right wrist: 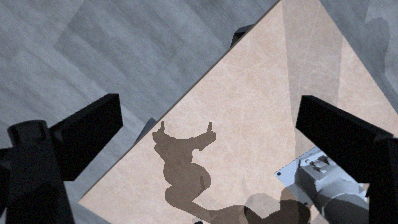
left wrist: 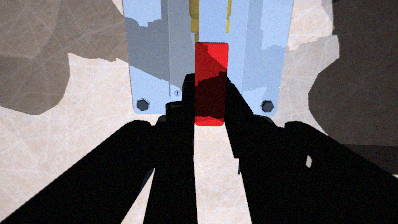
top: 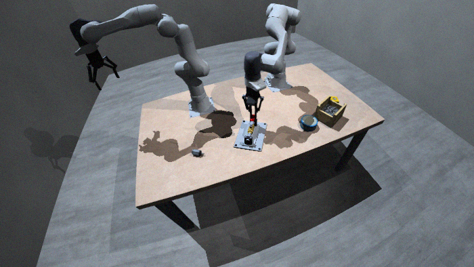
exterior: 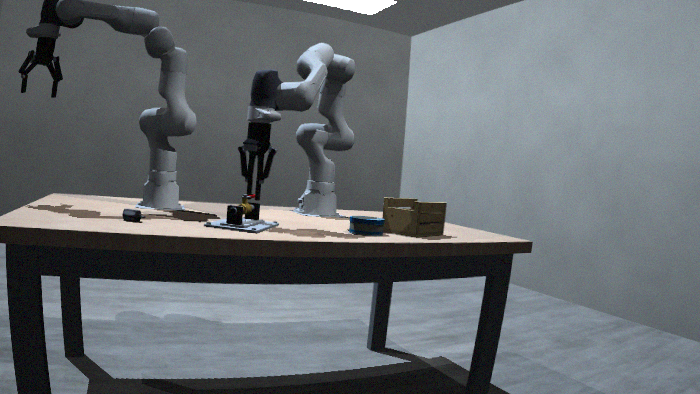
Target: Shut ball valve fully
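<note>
The ball valve has a yellow body (top: 250, 129) (exterior: 245, 207) on a light metal base plate (top: 239, 144) (left wrist: 150, 95) near the table's middle. Its lever has a red grip (left wrist: 211, 62) (top: 252, 118) and lies in line with the pipe, toward the robot bases. My left gripper (left wrist: 209, 99) (exterior: 255, 198) points down and is shut on the red grip, one finger on each side of it. The fingers hide part of the valve's far end. My right gripper (top: 108, 83) (exterior: 39, 94) (right wrist: 209, 110) is open and empty, high beyond the table's left edge in the top and exterior views.
A dark cylinder (top: 196, 152) (exterior: 132, 215) lies left of the plate in the top and exterior views. A blue-rimmed round container (top: 309, 122) (exterior: 366, 225) and a wooden crate (top: 326, 117) (exterior: 427, 220) stand to its right. A yellow object (top: 334, 99) is behind the crate.
</note>
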You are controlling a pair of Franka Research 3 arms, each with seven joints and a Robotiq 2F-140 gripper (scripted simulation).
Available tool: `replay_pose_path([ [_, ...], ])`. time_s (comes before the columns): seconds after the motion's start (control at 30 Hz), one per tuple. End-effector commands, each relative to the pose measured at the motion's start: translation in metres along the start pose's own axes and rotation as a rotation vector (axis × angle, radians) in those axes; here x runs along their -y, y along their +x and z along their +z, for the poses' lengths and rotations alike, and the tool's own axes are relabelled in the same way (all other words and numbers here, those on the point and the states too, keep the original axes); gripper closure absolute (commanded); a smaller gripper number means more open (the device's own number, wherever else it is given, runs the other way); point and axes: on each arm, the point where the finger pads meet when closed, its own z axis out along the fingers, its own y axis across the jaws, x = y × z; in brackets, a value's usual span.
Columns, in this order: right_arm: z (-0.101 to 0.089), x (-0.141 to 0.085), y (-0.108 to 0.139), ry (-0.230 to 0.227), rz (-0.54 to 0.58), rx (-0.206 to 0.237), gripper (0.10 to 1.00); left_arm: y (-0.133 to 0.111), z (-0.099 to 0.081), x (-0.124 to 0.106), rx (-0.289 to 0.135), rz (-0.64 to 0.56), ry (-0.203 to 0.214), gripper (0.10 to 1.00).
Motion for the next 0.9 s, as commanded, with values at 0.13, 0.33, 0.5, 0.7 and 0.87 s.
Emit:
replay_pose_path([
  [0.13,-0.0001,0.0,0.0,0.0,0.0,0.0,0.098,-0.0006,0.0017,0.0007,0.001,0.017,0.001,0.999],
  [0.33,-0.0001,0.0,0.0,0.0,0.0,0.0,0.098,-0.0006,0.0017,0.001,0.001,0.05,0.001,0.999],
  [0.5,-0.0001,0.0,0.0,0.0,0.0,0.0,0.098,-0.0006,0.0017,0.0011,0.001,0.06,0.001,0.999],
  [0.7,-0.0001,0.0,0.0,0.0,0.0,0.0,0.098,-0.0006,0.0017,0.0015,0.001,0.096,0.001,0.999],
  [0.87,-0.0001,0.0,0.0,0.0,0.0,0.0,0.098,-0.0006,0.0017,0.0019,0.001,0.122,0.001,0.999],
])
